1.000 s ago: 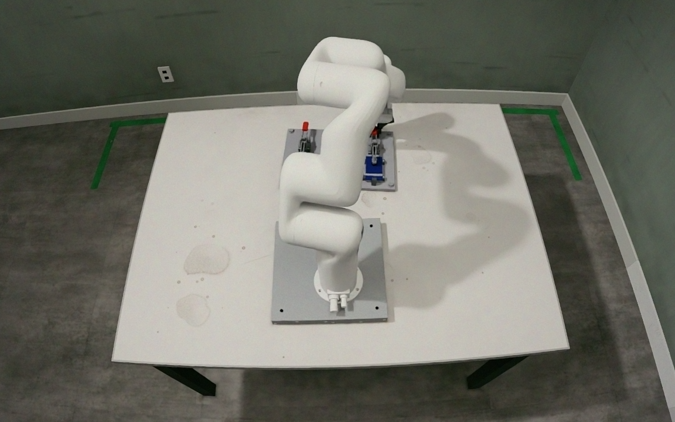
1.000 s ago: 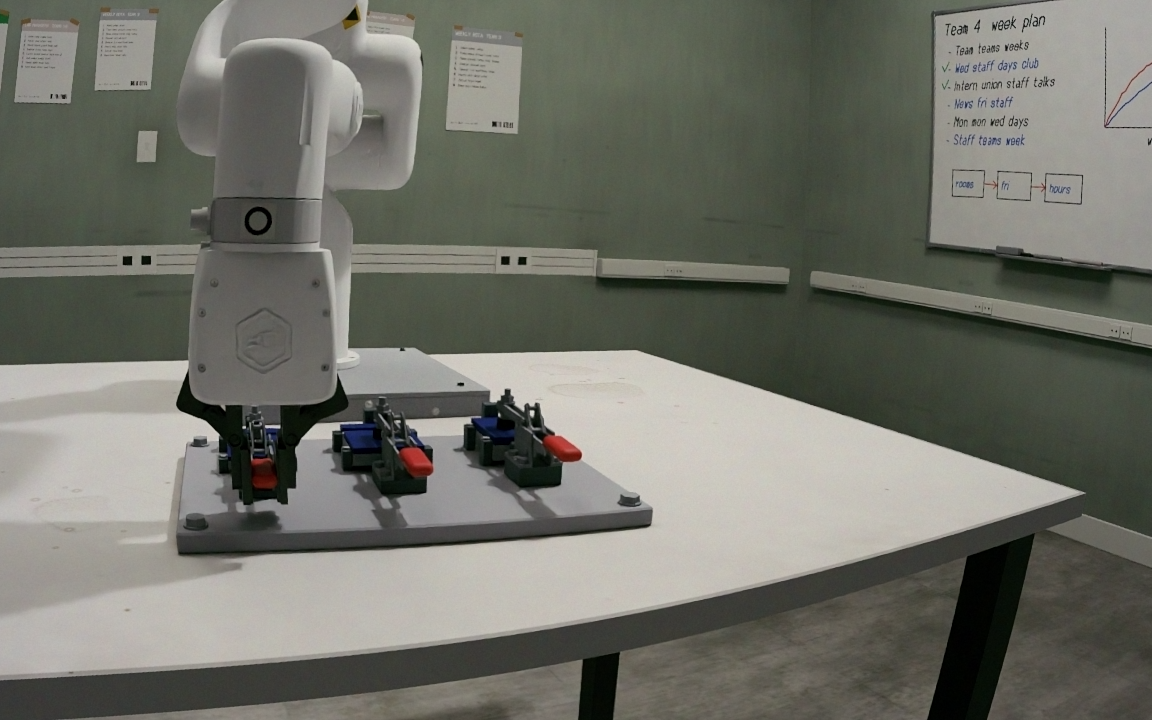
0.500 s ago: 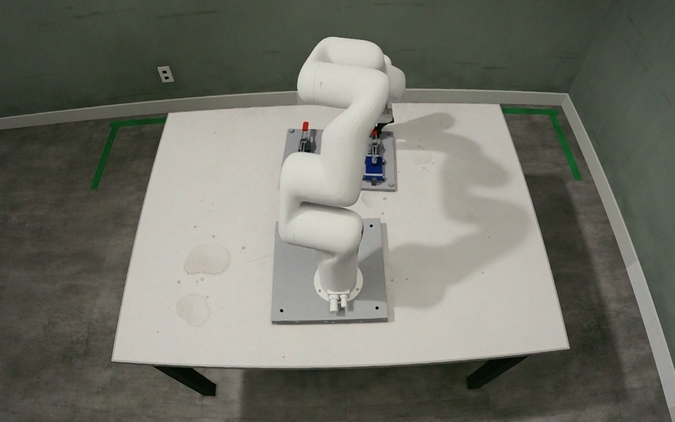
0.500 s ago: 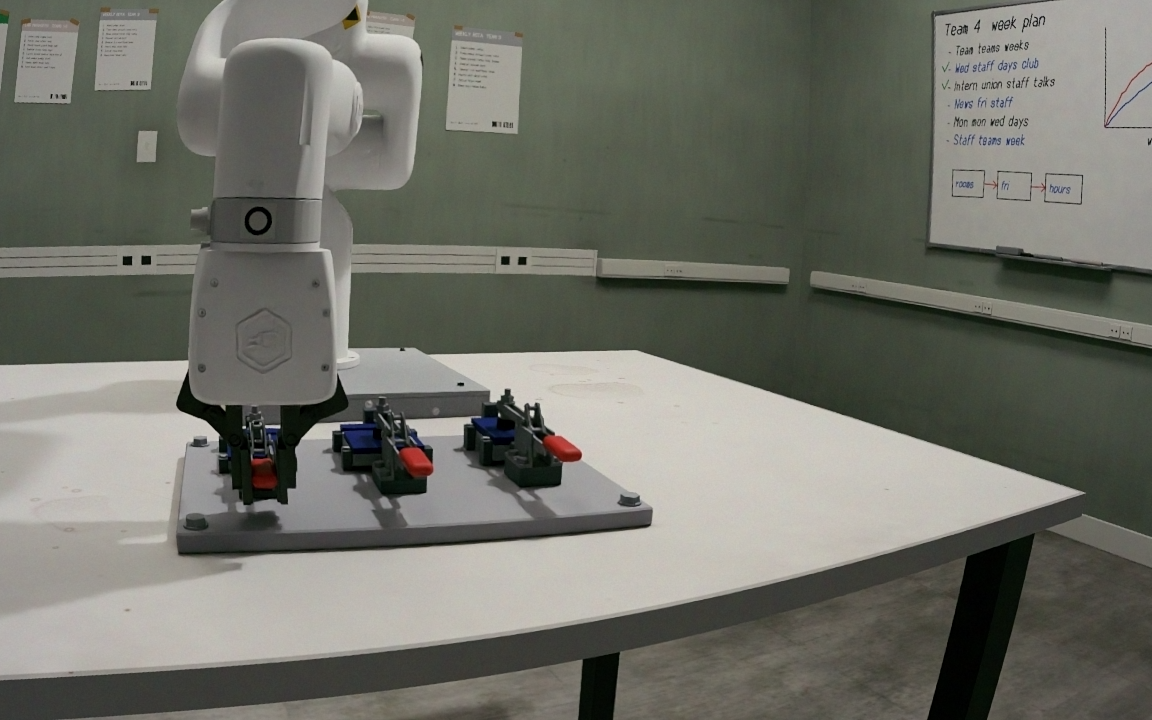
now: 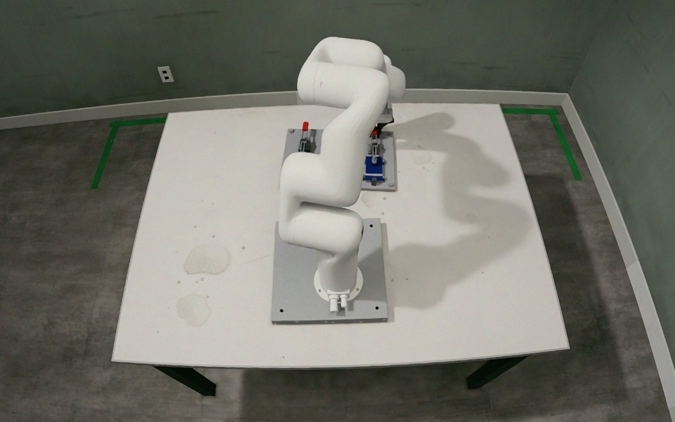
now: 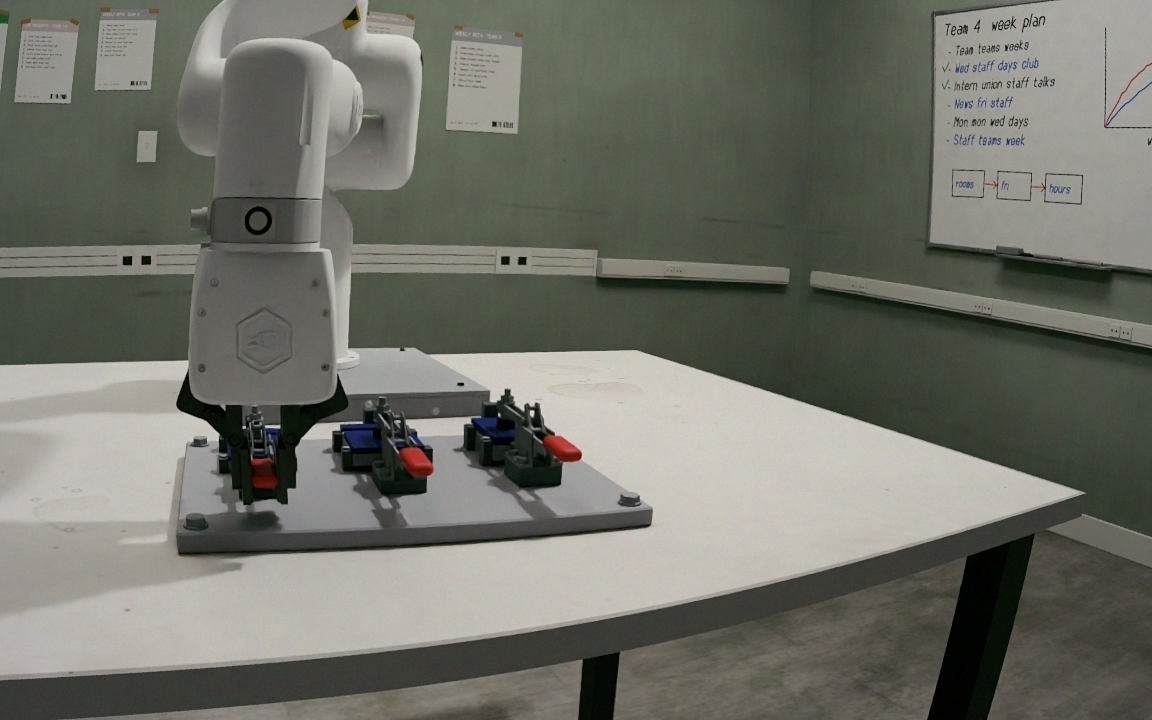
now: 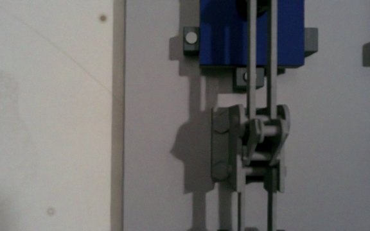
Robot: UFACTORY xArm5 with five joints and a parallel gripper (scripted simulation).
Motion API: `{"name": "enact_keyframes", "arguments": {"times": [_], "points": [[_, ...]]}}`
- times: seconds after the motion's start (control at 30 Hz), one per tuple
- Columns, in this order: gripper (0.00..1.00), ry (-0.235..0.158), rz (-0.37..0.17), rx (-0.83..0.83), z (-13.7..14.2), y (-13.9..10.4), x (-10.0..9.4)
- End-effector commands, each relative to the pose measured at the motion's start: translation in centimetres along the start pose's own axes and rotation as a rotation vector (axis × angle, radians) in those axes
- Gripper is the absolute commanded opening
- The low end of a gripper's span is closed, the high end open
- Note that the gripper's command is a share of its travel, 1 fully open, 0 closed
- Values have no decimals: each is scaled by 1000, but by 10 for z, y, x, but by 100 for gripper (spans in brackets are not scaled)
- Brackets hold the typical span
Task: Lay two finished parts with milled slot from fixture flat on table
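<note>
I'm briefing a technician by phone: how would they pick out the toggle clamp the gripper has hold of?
On the white table, find the grey fixture plate carrying three red-handled toggle clamps in a row. It is the end clamp directly beneath the white arm, in the exterior view the leftmost. Only its red handle sits pinched between the black fingers of the gripper.

Top looks down from behind; exterior faces front; wrist close; all share fixture plate (image 6: 437, 510).

Walls: we see dull green walls (image 6: 696, 161) with a pale rail.
Whiteboard: we read "Team 4 week plan" on a whiteboard (image 6: 1072, 134).
Notices: paper sheets (image 6: 483, 80) hang behind.
Floor: grey floor (image 5: 30, 251), green tape (image 5: 106, 149).
Bench: white bench (image 5: 214, 183), dark legs.
</note>
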State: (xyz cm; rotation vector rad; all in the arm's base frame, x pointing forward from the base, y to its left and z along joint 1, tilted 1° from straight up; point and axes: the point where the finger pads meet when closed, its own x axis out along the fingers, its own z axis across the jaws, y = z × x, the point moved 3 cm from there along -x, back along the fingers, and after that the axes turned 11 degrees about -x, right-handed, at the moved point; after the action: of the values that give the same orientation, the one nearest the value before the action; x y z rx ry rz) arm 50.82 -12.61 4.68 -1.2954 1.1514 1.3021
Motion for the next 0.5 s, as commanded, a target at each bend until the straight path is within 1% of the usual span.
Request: {"name": "enact_keyframes", "arguments": {"times": [0.0,0.47], "points": [[0,1,-4,0,0,-1,-3],[0,1,-4,0,0,0,-7]]}}
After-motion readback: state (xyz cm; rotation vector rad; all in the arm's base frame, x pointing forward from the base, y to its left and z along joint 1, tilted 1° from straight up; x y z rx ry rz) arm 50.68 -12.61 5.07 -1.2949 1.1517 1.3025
